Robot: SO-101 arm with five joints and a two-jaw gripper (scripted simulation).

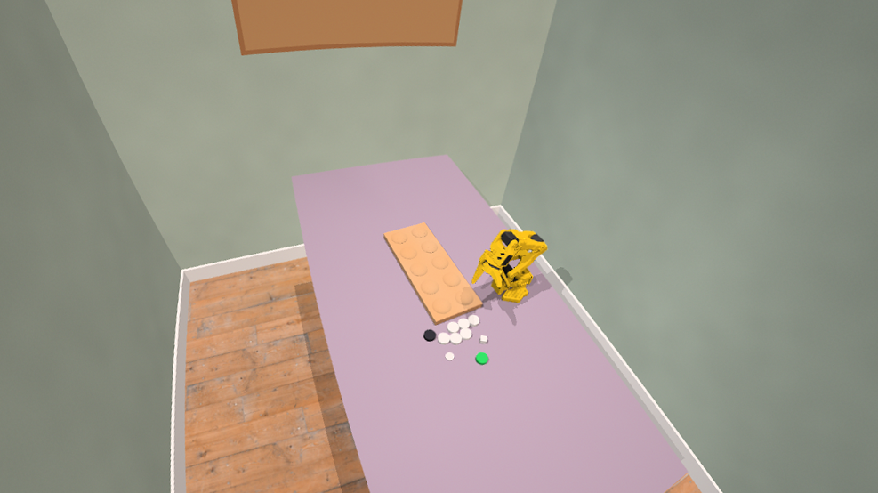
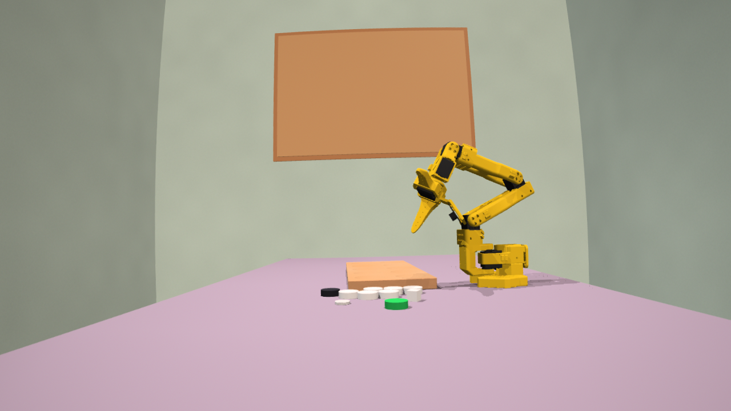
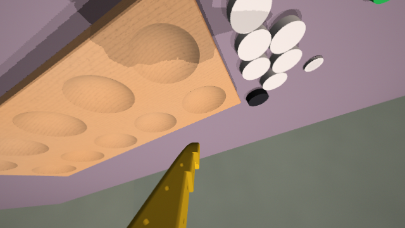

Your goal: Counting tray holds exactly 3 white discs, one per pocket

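The tan counting tray [image 1: 396, 260] [image 2: 392, 282] [image 3: 202, 121] lies flat with two rows of pockets; those I can see are empty. Several white discs [image 1: 455, 337] [image 2: 368, 294] [image 3: 254, 45] lie in two close rows on the table off the tray's near end, some seeming to touch. My gripper [image 1: 478, 268] [image 2: 414, 203] is open and empty, high above the table beside the tray on the arm's side. One finger shows in the wrist view; the other is out of that view.
A black disc [image 1: 430, 335] [image 2: 330, 292] [image 3: 257, 97] lies at one end of the white group. A smaller white disc [image 1: 449, 356] [image 2: 342, 302] [image 3: 314, 64], a white cube [image 1: 483, 339] [image 2: 414, 295] and a green disc [image 1: 482, 358] [image 2: 396, 303] lie farther from the tray.
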